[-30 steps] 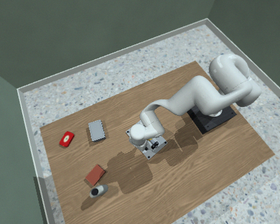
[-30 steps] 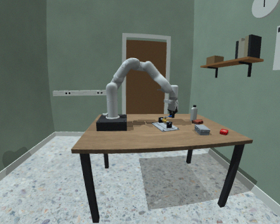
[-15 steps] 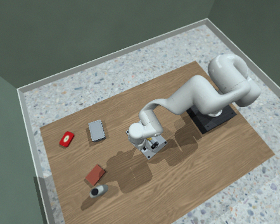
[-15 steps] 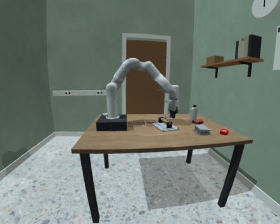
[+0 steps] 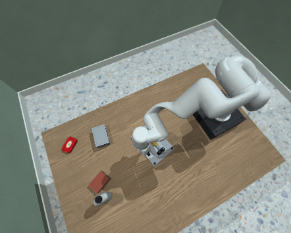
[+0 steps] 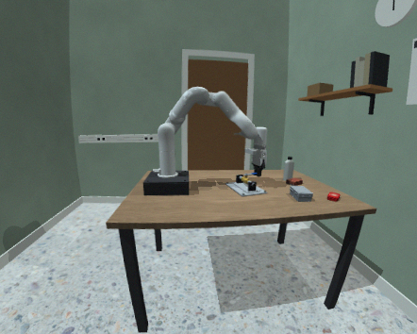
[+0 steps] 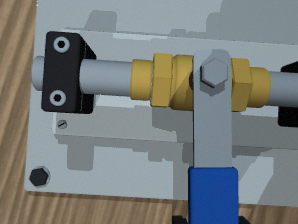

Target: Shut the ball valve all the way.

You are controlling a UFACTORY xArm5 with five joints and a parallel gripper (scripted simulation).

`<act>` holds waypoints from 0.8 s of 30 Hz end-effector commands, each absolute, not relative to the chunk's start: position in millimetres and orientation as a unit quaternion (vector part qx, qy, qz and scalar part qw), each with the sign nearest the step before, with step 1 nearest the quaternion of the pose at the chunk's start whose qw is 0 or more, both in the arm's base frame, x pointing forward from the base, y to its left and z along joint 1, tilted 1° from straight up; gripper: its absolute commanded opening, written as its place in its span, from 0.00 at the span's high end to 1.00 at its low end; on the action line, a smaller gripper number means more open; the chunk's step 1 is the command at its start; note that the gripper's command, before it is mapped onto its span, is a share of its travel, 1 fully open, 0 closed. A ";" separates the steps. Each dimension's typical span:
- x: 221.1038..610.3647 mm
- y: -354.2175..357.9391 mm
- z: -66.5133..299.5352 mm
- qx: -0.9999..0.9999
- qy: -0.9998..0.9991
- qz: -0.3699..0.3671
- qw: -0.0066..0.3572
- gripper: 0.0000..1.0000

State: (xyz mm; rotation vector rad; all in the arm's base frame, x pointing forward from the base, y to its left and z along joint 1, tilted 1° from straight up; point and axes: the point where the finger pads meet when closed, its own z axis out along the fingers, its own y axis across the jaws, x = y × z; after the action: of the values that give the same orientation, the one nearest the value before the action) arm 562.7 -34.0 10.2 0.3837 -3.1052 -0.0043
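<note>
A brass ball valve (image 7: 187, 82) (image 6: 242, 178) sits on a grey pipe (image 7: 107, 75) held by black clamps (image 7: 62, 71) on a grey base plate (image 7: 110, 170) (image 5: 156, 161) (image 6: 238, 190). Its grey lever (image 7: 212, 115) with a blue grip (image 7: 213, 192) stands at a right angle to the pipe. My gripper (image 7: 210, 219) (image 6: 257, 170) is shut on the blue grip of the lever; only the dark fingertips show at the bottom edge of the wrist view. In the top view the wrist (image 5: 145, 136) covers most of the valve.
On the wooden table (image 5: 201, 171) lie a grey box (image 5: 100, 135) (image 6: 301, 192), a red device (image 5: 69, 145) (image 6: 334, 196), a brown block (image 5: 99, 181) (image 6: 295, 181) and a grey bottle (image 5: 102, 198) (image 6: 289, 168). The arm's black base (image 5: 220, 123) (image 6: 166, 183) stands at the far side.
</note>
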 end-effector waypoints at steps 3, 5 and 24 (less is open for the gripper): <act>564.7 -38.1 12.0 0.103 -0.995 -0.001 0.005 1.00; 564.7 -38.2 12.0 0.102 -0.995 -0.001 0.005 1.00; 565.5 -42.8 12.1 0.076 -0.997 -0.001 0.005 1.00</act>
State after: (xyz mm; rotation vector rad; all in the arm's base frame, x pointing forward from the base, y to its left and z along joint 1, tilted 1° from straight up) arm 564.0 -40.4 10.1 0.2451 -3.1176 -0.0042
